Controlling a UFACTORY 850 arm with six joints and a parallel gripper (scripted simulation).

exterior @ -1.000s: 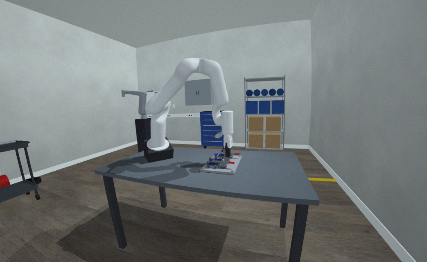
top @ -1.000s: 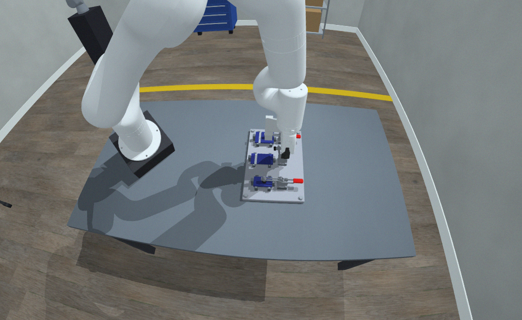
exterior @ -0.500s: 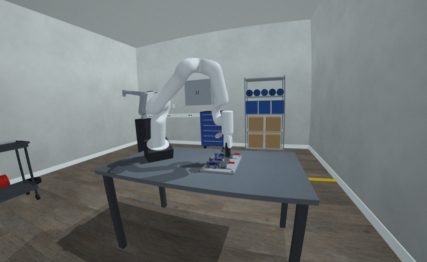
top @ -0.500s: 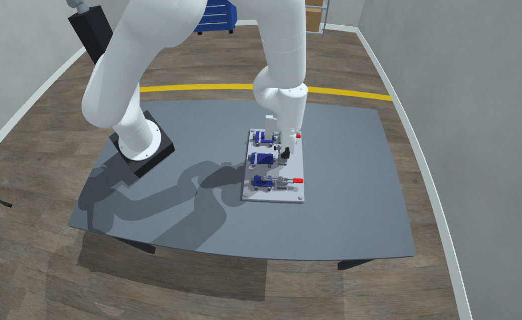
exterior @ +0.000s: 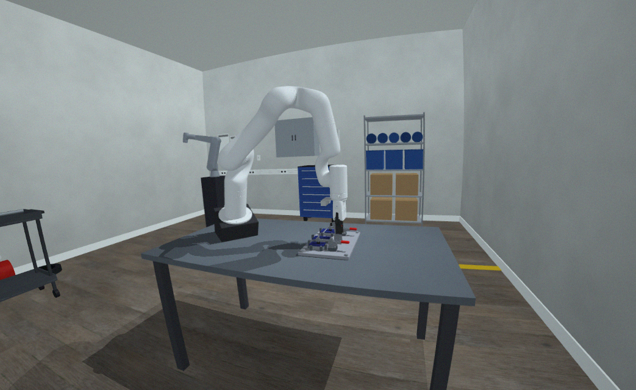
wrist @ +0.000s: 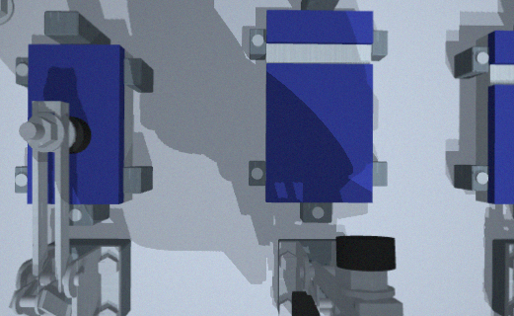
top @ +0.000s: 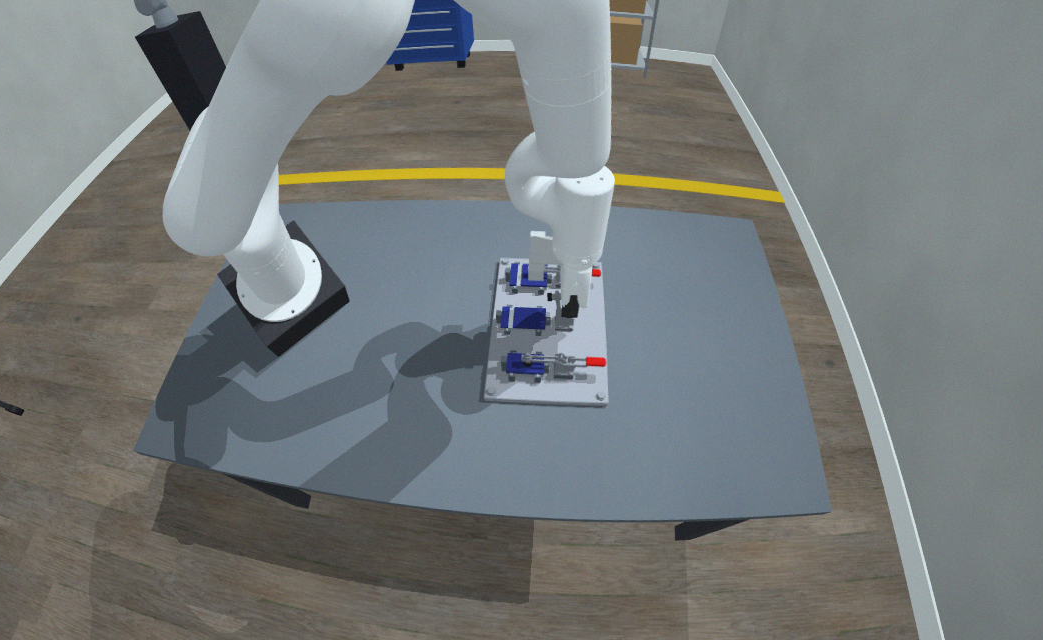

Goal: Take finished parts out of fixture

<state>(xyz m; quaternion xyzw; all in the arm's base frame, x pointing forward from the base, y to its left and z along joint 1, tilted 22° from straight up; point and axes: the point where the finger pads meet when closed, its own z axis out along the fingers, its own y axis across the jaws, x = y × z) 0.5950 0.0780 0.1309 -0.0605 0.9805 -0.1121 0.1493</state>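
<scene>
A grey fixture plate (top: 545, 333) on the table holds three blue blocks. In the wrist view the left block (wrist: 75, 123) has no slot, and a clamp arm (wrist: 50, 133) presses on it. The middle block (wrist: 319, 106) and the right block (wrist: 511, 116) each have a pale milled slot. The middle clamp's black pad (wrist: 366, 253) stands back off its block. My gripper (top: 569, 306) is over the middle station, shut on the middle clamp's handle, which it hides. The near clamp's red handle (top: 595, 361) and the far clamp's red handle (top: 595, 271) lie flat.
The arm's black base (top: 282, 298) stands on the table to the left of the plate. Grey stops and bolts ring each block. A shelf rack (exterior: 394, 167) and a blue drawer cabinet (exterior: 313, 191) stand behind the table.
</scene>
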